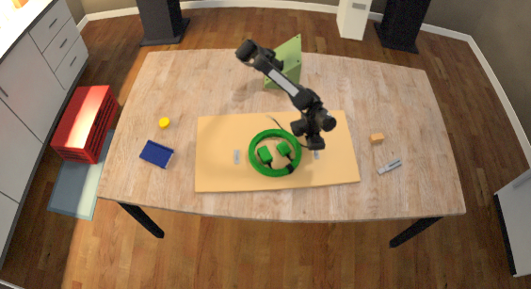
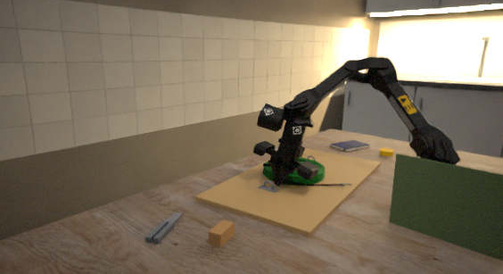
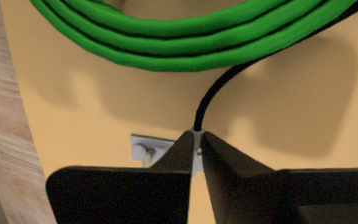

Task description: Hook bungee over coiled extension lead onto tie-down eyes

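Note:
A green coiled extension lead (image 1: 252, 154) (image 2: 318, 172) (image 3: 181, 45) lies flat on the tan board (image 1: 217, 131) (image 2: 303, 209) (image 3: 306, 100), with two green plug blocks (image 1: 265, 152) inside the coil. A thin black bungee (image 1: 278, 123) (image 2: 330, 185) (image 3: 216, 87) runs past the coil's rim into my fingertips. My gripper (image 1: 316, 150) (image 2: 278, 183) (image 3: 196, 138) is shut on the bungee's grey hook end, low over the right tie-down eye (image 1: 316, 154) (image 2: 268, 186) (image 3: 148, 147). The other eye (image 1: 236, 156) (image 2: 310, 159) stands bare on the coil's far side.
A yellow puck (image 1: 164, 122) (image 2: 386, 152) and a blue book (image 1: 156, 153) (image 2: 349, 145) lie left of the board. An orange block (image 1: 377, 137) (image 2: 221, 233) and a grey clip (image 1: 390, 164) (image 2: 163, 228) lie right. A green wedge (image 1: 287, 60) (image 2: 446, 204) stands at the arm's base.

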Motion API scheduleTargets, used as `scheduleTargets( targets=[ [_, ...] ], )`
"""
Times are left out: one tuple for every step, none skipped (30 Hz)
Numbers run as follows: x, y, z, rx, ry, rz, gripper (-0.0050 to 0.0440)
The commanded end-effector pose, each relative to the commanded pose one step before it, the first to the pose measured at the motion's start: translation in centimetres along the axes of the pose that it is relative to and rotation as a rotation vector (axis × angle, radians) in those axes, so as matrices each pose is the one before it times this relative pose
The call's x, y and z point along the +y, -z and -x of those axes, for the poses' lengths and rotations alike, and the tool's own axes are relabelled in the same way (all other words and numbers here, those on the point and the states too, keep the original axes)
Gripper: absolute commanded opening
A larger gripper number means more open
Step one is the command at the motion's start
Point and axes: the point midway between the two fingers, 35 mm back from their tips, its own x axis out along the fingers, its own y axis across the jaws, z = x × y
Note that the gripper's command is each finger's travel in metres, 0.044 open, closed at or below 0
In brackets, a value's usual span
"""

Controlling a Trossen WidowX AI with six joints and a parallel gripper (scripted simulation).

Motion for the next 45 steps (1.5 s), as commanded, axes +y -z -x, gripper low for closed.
scheduleTargets(
  targets=[
    [0.701, -0.66, 0.809, 0.0046, -0.02017, -0.0127, -0.005],
    [0.015, -0.061, 0.019, 0.00005, 0.00001, 0.0003, -0.005],
    [0.004, -0.046, 0.013, 0.00009, 0.00001, 0.0004, -0.005],
    [-0.016, 0.109, -0.068, 0.00028, 0.00088, -0.0004, -0.005],
    [-0.016, 0.109, -0.069, 0.00027, 0.00088, -0.0004, -0.005],
    [-0.017, 0.109, -0.069, 0.00027, 0.00088, -0.0004, -0.005],
    [-0.017, 0.109, -0.069, 0.00027, 0.00088, -0.0004, -0.005],
    [0.0, 0.0, 0.0, 0.0, 0.0, 0.0, -0.005],
    [0.0, 0.0, 0.0, 0.0, 0.0, 0.0, -0.005],
    [0.0, 0.0, 0.0, 0.0, 0.0, 0.0, -0.005],
    [0.0, 0.0, 0.0, 0.0, 0.0, 0.0, -0.005],
    [0.0, 0.0, 0.0, 0.0, 0.0, 0.0, -0.005],
    [-0.003, -0.004, -0.012, 0.0, 0.0, 0.0, -0.005],
    [-0.006, -0.007, -0.021, 0.0, 0.0, 0.0001, -0.005],
    [-0.008, -0.011, -0.032, 0.00001, 0.0, 0.0001, -0.005],
    [0.0, 0.0, 0.0, 0.0, 0.0, 0.0, -0.005],
    [0.0, 0.0, 0.0, 0.0, 0.0, 0.0, -0.005],
    [-0.011, -0.014, -0.038, 0.00002, 0.00001, 0.0002, -0.005],
    [-0.013, -0.016, -0.046, 0.00003, 0.00001, 0.0002, -0.005],
    [-0.015, -0.018, -0.049, 0.00004, 0.00001, 0.0003, -0.005],
    [-0.018, -0.02, -0.052, 0.00007, 0.00001, 0.0004, -0.005],
    [-0.022, -0.021, -0.053, 0.00009, 0.00002, 0.0005, -0.005],
    [-0.022, -0.018, -0.046, 0.00009, 0.00002, 0.0005, -0.005],
    [-0.022, -0.017, -0.045, 0.00009, 0.00002, 0.0005, -0.005],
    [-0.026, -0.017, -0.047, -0.00004, 0.00001, -0.0001, -0.005],
    [-0.026, -0.017, -0.047, -0.00004, 0.00001, -0.0001, -0.005],
    [-0.025, -0.018, -0.046, -0.00003, 0.00001, 0.0, -0.005],
    [-0.026, -0.018, -0.046, -0.00003, 0.00001, 0.0, -0.005],
    [-0.026, -0.018, -0.045, 0.00001, 0.00001, 0.0002, -0.005],
    [-0.026, -0.019, -0.045, 0.00001, 0.00001, 0.0002, -0.005],
    [-0.024, -0.015, -0.035, 0.00003, 0.00001, 0.0002, -0.005],
    [-0.023, -0.015, -0.034, 0.00003, 0.00001, 0.0002, -0.005],
    [0.0, 0.0, 0.0, 0.0, 0.0, 0.0, -0.005],
    [0.0, 0.0, 0.0, 0.0, 0.0, 0.0, -0.005],
    [0.057, 0.013, 0.034, 0.00054, -0.00062, -0.0018, -0.005],
    [0.057, 0.013, 0.034, 0.00054, -0.00062, -0.0018, -0.005],
    [0.057, 0.013, 0.034, 0.00054, -0.00061, -0.0018, -0.005],
    [0.057, 0.013, 0.034, 0.00054, -0.00061, -0.0018, -0.005],
    [0.0, 0.0, 0.0, 0.0, 0.0, 0.0, -0.005],
    [0.0, 0.0, 0.0, 0.0, 0.0, 0.0, -0.005],
    [0.0, 0.0, 0.0, 0.0, 0.0, 0.0, 0.0024],
    [0.0, 0.0, 0.0, 0.0, 0.0, 0.0, 0.0048],
    [0.0, 0.0, 0.0, 0.0, 0.0, 0.0, 0.0072],
    [0.0, 0.0, 0.0, 0.0, 0.0, 0.0, 0.0096],
    [0.0, 0.0, 0.0, 0.0, 0.0, 0.0, 0.012]
  ],
)
